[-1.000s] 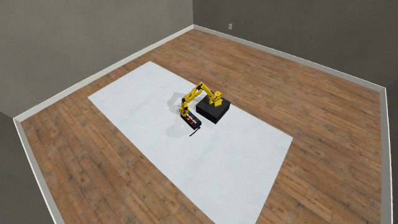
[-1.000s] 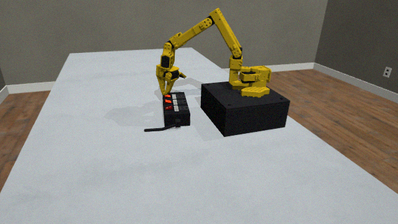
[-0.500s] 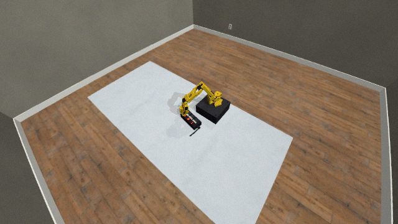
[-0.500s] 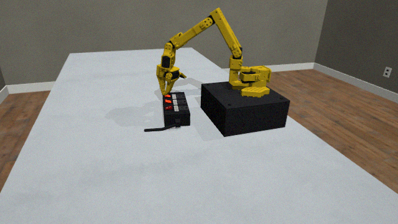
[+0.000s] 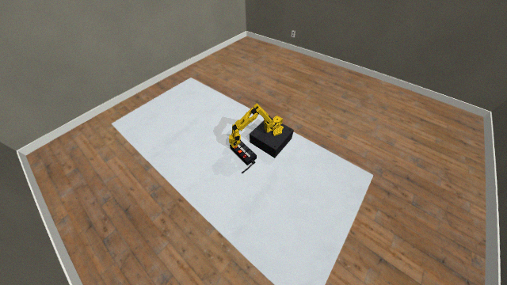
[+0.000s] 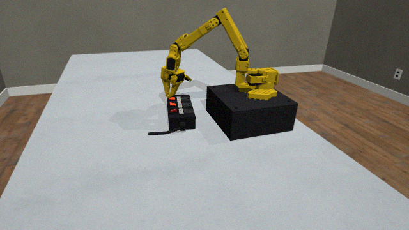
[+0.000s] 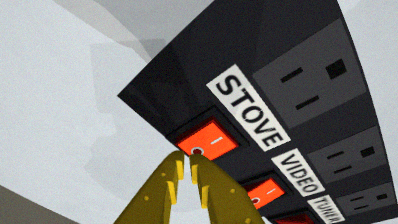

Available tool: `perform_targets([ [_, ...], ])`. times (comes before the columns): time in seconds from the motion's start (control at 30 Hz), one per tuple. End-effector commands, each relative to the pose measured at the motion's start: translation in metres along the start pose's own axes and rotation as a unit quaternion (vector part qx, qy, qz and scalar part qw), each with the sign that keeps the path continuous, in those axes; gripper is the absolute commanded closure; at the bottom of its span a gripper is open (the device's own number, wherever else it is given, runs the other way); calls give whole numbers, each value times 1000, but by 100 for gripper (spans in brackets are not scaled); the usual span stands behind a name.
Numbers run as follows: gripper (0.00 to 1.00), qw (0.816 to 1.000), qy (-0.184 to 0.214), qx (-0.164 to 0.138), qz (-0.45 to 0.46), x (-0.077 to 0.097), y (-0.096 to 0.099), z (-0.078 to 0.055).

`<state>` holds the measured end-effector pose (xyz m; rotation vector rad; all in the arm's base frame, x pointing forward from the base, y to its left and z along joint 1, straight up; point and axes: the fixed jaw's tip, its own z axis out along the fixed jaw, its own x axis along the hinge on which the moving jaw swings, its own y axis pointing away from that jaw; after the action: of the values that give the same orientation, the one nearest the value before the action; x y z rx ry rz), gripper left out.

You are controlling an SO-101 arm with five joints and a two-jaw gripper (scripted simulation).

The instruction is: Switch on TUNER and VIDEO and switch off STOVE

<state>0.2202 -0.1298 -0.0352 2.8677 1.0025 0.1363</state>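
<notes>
The black rectangular power strip [image 6: 181,112] lies face up near the grey desk's [image 6: 96,179] middle, beside the black base block [image 6: 252,112]. The yellow gripper [image 7: 185,167], jaws pressed together on nothing, touches the lit red STOVE rocker switch [image 7: 207,141].

White mat [image 6: 96,179] on wood floor [image 6: 361,121]; carries power strip [image 6: 181,119], black pedestal [image 6: 281,115].

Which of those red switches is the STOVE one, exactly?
Find the black box under the yellow arm; beside it lies the black power strip. The STOVE switch is the red one farthest from the cord, right at the closed fingers.
</notes>
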Motion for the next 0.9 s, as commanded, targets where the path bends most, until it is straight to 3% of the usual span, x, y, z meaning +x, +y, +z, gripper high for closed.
perform_targets([
  [0.0, 100, 998, -25, 60, 0, -13, -26, 25],
  [0.4, 100, 998, -25, 60, 0, -12, -25, 24],
  [0.87, 100, 998, -25, 60, 0, -6, -9, 0],
])
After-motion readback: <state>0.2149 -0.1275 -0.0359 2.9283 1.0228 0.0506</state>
